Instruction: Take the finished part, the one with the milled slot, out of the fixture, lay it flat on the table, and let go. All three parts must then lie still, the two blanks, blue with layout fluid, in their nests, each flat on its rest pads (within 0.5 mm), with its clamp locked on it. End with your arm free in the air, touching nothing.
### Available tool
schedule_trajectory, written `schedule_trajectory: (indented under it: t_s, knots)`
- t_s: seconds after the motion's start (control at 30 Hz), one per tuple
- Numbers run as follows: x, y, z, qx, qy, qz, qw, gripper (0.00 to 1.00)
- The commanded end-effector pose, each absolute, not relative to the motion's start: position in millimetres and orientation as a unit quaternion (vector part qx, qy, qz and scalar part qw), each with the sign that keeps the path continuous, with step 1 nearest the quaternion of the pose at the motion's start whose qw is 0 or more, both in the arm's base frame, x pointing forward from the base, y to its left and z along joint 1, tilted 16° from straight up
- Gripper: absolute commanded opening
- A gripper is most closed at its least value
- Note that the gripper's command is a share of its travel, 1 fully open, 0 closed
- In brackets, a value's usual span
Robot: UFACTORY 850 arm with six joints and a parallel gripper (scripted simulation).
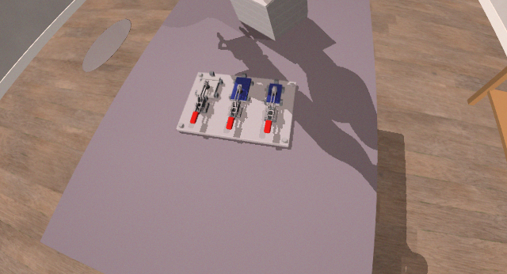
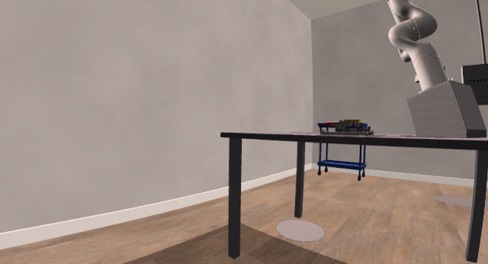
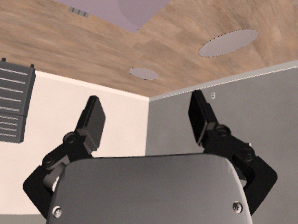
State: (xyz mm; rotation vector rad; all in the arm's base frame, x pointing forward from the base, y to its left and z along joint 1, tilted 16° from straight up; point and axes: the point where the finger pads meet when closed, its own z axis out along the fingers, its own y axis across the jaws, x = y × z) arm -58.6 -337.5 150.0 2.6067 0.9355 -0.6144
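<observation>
On the purple table (image 1: 222, 211): grey fixture plate (image 1: 253, 137), two blue blanks (image 1: 241, 88) clamped | black two-finger gripper (image 3: 147, 121) wide, holding nothing.

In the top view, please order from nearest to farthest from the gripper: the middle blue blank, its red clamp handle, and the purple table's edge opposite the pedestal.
The open gripper is outside the top view, so this is judged tentatively from the arm's grey pedestal.
1. Middle blue blank, at the back of the fixture.
2. Red clamp handle, at the fixture's front.
3. Table's edge, at the far end.
</observation>
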Motion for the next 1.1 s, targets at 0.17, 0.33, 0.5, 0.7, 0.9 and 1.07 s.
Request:
schedule_trajectory:
  t_s: [0.17,0.33,0.5,0.7,0.9,1.07]
  knots:
    - [-56,-337,151,0.91,0.322,-0.216,0.147,1.0]
    - [-56,-337,151,0.91,0.322,-0.216,0.147,1.0]
    - [-56,-337,151,0.91,0.322,-0.216,0.147,1.0]
    - [-37,-329,152,0.921,0.3,-0.205,0.143,1.0]
    - [-37,-329,152,0.921,0.3,-0.205,0.143,1.0]
    - [-37,-329,152,0.921,0.3,-0.205,0.143,1.0]
